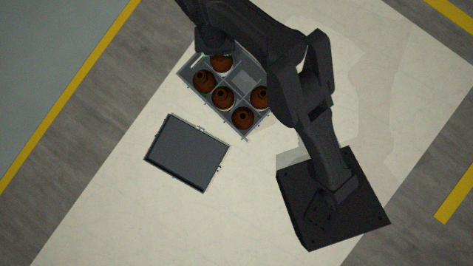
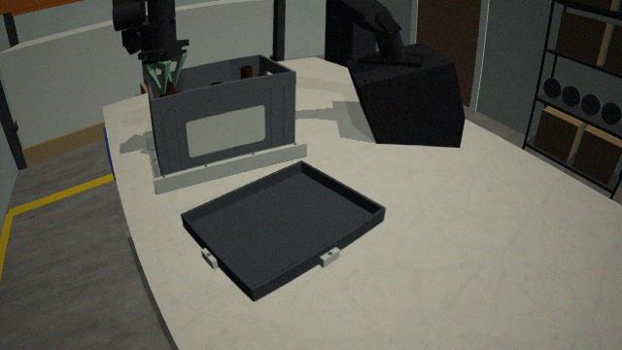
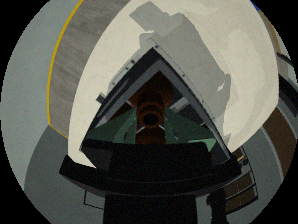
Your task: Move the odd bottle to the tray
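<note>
The grey crate holds five brown bottles. My gripper reaches down into the crate's back left cell, its green fingers shut on the neck of the bottle there, which stands upright. The other bottles stand in their cells. The gripper body hides the held bottle's neck in the top view. Which neck differs in thickness cannot be told. The dark tray lies flat and empty in front of the crate.
One crate cell is empty, in the back row between two bottles. The crate's walls rise around the bottles. The robot's black base stands to the right, and the arm passes over the crate's right side.
</note>
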`<state>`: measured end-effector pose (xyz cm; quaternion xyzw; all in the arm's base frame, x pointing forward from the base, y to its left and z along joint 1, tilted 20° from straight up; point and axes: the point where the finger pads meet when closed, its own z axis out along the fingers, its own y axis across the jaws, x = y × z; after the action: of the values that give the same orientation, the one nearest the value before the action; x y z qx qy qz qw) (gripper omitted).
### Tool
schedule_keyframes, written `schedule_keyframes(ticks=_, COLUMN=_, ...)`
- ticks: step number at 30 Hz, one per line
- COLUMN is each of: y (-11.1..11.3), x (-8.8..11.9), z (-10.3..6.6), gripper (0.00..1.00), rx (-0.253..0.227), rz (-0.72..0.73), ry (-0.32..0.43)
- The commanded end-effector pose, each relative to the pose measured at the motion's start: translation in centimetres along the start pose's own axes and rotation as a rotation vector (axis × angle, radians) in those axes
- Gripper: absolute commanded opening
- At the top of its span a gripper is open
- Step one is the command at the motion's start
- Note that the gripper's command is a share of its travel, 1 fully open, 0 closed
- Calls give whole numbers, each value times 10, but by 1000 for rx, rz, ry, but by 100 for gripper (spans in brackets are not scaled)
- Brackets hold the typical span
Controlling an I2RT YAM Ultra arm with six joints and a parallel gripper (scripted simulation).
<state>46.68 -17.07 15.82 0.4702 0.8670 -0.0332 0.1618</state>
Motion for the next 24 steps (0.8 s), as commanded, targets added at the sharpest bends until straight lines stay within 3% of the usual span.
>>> schedule_keyframes(ticks=1, y=5, x=-16, z=-21, gripper=0, rx=-46, rz=12, ry=-72)
schedule_keyframes(ticks=19, y=5, x=-16, z=-21, gripper=0, rx=-46, rz=12, ry=-72)
schedule_keyframes(ticks=20, y=5, x=-16, z=-21, gripper=61, rx=-46, rz=12, ry=-72)
schedule_keyframes(ticks=24, y=8, x=-14, z=-22, gripper=61, rx=-51, rz=8, ry=-69)
